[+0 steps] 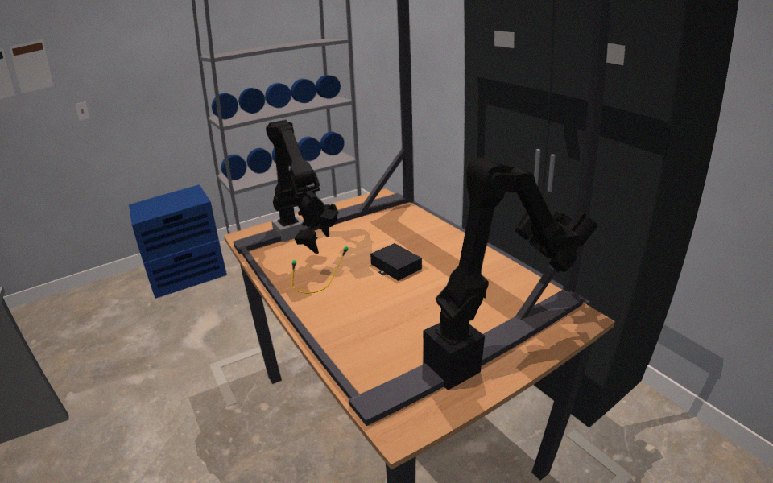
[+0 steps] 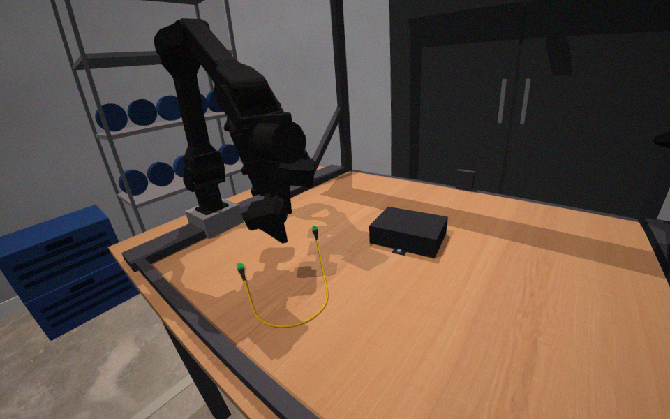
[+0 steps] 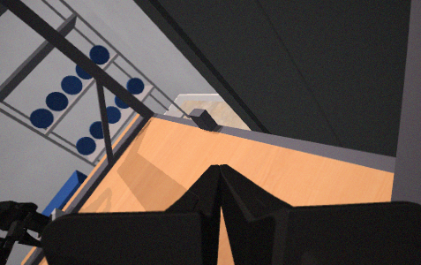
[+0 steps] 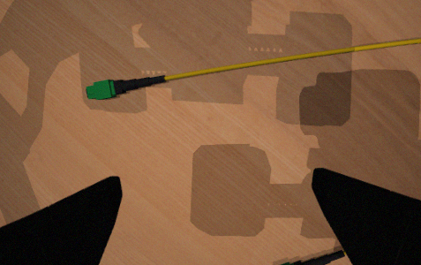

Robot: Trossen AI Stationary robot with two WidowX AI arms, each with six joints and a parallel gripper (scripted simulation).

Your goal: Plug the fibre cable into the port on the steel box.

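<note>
The steel box [image 1: 396,261] [image 2: 407,231] rests on the wooden table [image 1: 341,336] [image 2: 483,333] and serves as the reference. The fibre cable [image 1: 312,292] [image 2: 285,326] [image 4: 258,64] lies in a U-shaped curve beside the box, apart from it. Its nearer green plug [image 1: 345,249] [image 2: 315,230] [image 4: 101,89] and farther green plug [image 1: 293,262] [image 2: 241,267] [image 4: 312,258] are both unplugged. A small tab [image 1: 382,273] [image 2: 399,251] projects at the foot of the box, on a side facing the cable; port detail is too small to read. The right gripper [image 1: 321,241] [image 2: 286,226] [image 4: 218,182] is positioned above the cable area, on the same side of the box as the cable; its fingers are wide apart, with nothing between them. The left gripper [image 1: 557,224] [image 2: 657,139] [image 3: 219,173] is raised on the opposite side of the box, well apart from it; its fingertips are closed together and hold nothing.
</note>
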